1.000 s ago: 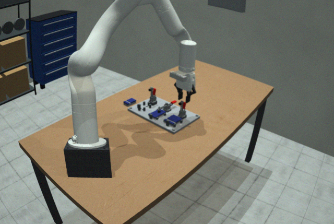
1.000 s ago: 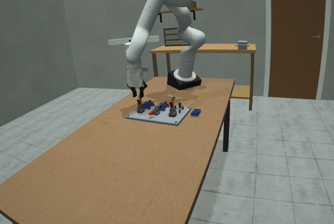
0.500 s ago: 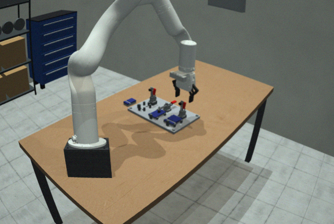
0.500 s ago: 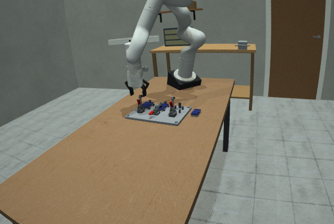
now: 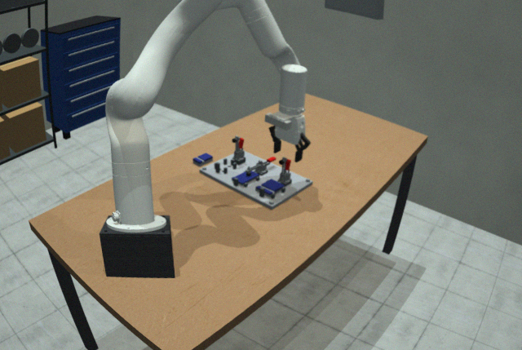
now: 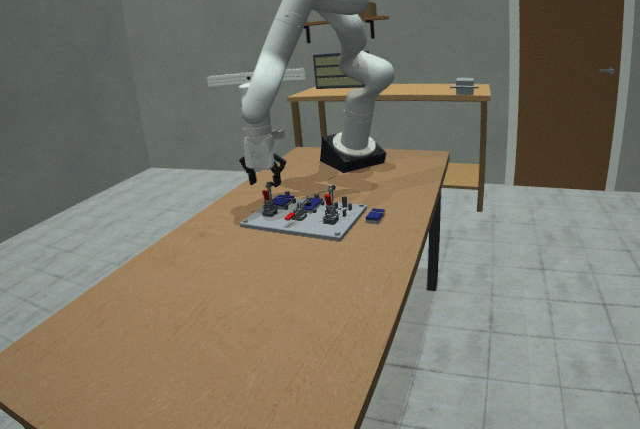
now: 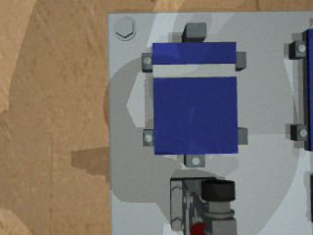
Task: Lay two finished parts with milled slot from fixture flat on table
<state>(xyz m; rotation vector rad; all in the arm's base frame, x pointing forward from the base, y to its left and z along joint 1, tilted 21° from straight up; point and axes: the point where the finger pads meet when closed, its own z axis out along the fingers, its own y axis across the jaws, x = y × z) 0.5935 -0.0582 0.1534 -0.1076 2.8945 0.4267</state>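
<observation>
The grey fixture plate [image 5: 255, 181] lies mid-table with three toggle clamps. My gripper [image 5: 288, 150] is open and empty, hovering above the plate's right end station; it also shows in the exterior view [image 6: 262, 171]. In the wrist view a blue part with a pale milled slot [image 7: 196, 98] sits between locating pins right below me, with its clamp [image 7: 215, 206] swung off it. That clamp's red handle [image 5: 287, 165] stands up. The middle blue part [image 5: 246, 176] sits under a clamp whose red handle [image 5: 271, 159] lies flat. The left station [image 5: 223, 166] holds no part. Another blue part [image 5: 202, 158] lies flat on the table beside the plate.
The arm's black base [image 5: 137, 246] stands at the near left of the table. The left clamp's handle [image 5: 240, 143] stands upright. A blue drawer cabinet [image 5: 81, 68] and shelves stand off the table at the back left.
</observation>
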